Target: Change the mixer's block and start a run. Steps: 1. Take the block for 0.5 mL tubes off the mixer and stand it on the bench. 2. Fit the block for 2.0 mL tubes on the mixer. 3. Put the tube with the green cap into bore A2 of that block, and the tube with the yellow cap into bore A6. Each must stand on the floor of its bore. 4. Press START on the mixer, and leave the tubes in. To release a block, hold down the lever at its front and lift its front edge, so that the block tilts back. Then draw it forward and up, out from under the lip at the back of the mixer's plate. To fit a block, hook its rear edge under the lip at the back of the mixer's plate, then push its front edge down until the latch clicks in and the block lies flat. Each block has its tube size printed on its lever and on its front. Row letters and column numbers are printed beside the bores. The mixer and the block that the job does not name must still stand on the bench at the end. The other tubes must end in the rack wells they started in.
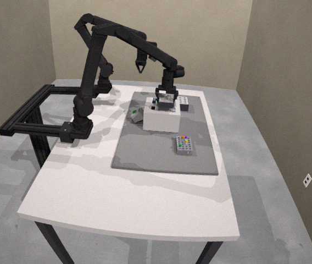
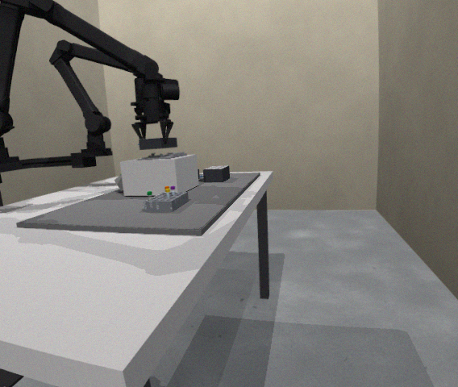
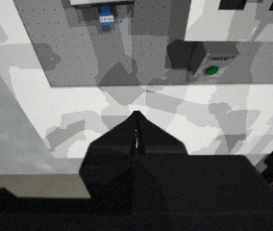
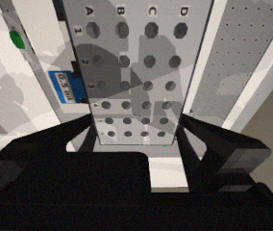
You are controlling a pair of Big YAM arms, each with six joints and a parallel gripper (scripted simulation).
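Observation:
My right gripper point(image 1: 166, 98) point(image 2: 154, 139) point(image 4: 136, 115) is shut on the 0.5 mL block point(image 1: 166, 104) point(image 2: 157, 143) point(image 4: 136, 45), whose blue lever point(image 4: 66, 87) reads "0.5 mL". It holds the block level, clear above the white mixer point(image 1: 161, 122) point(image 2: 150, 179) point(image 3: 209, 24). My left gripper point(image 1: 140, 71) point(image 3: 136, 115) is shut and empty, high beyond the mixer. The other block point(image 1: 184, 107) point(image 2: 217, 173) stands behind the mixer in the top view; its blue lever point(image 3: 106, 18) is too small to read. The green-capped tube point(image 1: 179, 145) point(image 2: 149, 193) and yellow-capped tube point(image 1: 186, 141) point(image 2: 168, 187) stand in the rack.
The grey rack point(image 1: 184, 152) point(image 2: 154, 205) also holds orange-capped point(image 1: 182, 137) and purple-capped point(image 1: 185, 137) tubes. A sloped panel with a green button point(image 1: 134, 111) point(image 3: 212, 70) point(image 4: 16, 39) sits at the mixer's front. The right arm reaches across over the mixer.

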